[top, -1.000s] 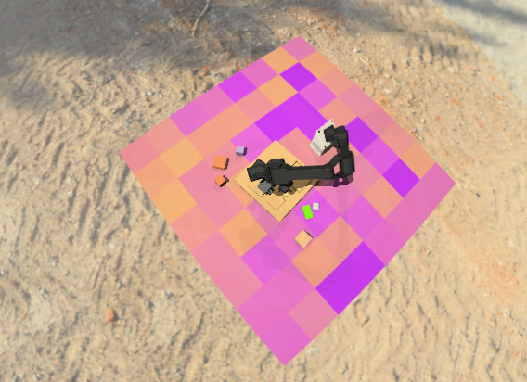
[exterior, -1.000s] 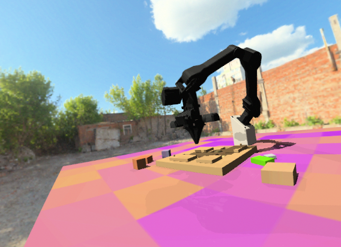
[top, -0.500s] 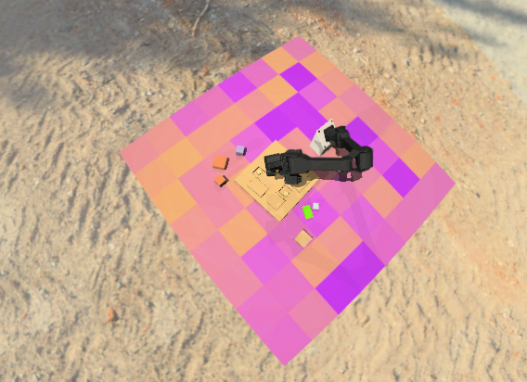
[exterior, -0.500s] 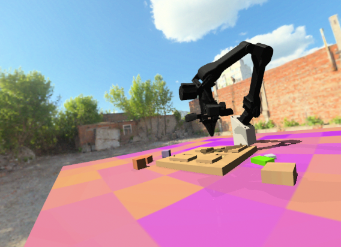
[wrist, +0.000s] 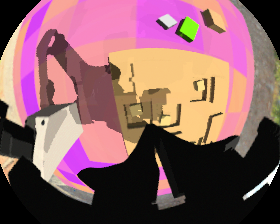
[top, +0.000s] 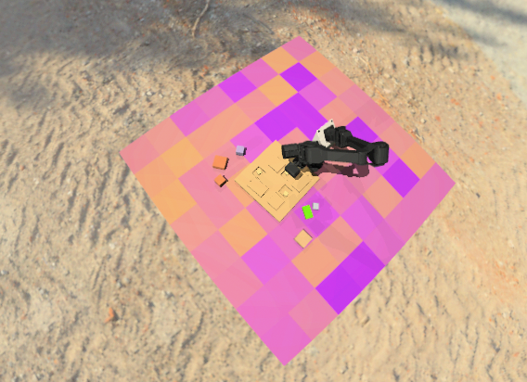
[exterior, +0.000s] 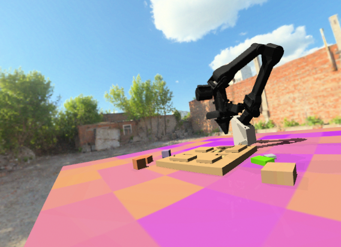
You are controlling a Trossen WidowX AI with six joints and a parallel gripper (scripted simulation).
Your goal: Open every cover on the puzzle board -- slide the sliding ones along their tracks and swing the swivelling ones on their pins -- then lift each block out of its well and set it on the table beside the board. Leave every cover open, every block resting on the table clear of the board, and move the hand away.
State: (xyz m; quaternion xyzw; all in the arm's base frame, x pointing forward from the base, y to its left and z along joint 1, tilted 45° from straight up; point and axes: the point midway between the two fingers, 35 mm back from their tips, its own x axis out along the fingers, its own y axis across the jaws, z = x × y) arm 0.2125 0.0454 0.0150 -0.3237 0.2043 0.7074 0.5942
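My end effector (top: 293, 171) (exterior: 226, 133) (wrist: 149, 127), pressed together over the board (top: 279, 214) (exterior: 223, 170) (wrist: 166, 57) inward of the desk's edges, could jam a cover if it drops off-line.

Pink, purple, orange patchwork tabletop (top: 264, 307) (exterior: 240, 222) (wrist: 106, 30)

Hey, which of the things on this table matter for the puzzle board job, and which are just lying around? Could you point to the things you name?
For the job:
- puzzle board (top: 279, 215) (exterior: 192, 168) (wrist: 171, 59) with its covers
- gripper (exterior: 226, 132) (wrist: 149, 127)

Apparently just lying about:
- lime-green block (top: 307, 211) (exterior: 262, 160) (wrist: 189, 29)
- larger orange block (top: 220, 162)
- tan block (top: 303, 238) (exterior: 277, 174) (wrist: 214, 21)
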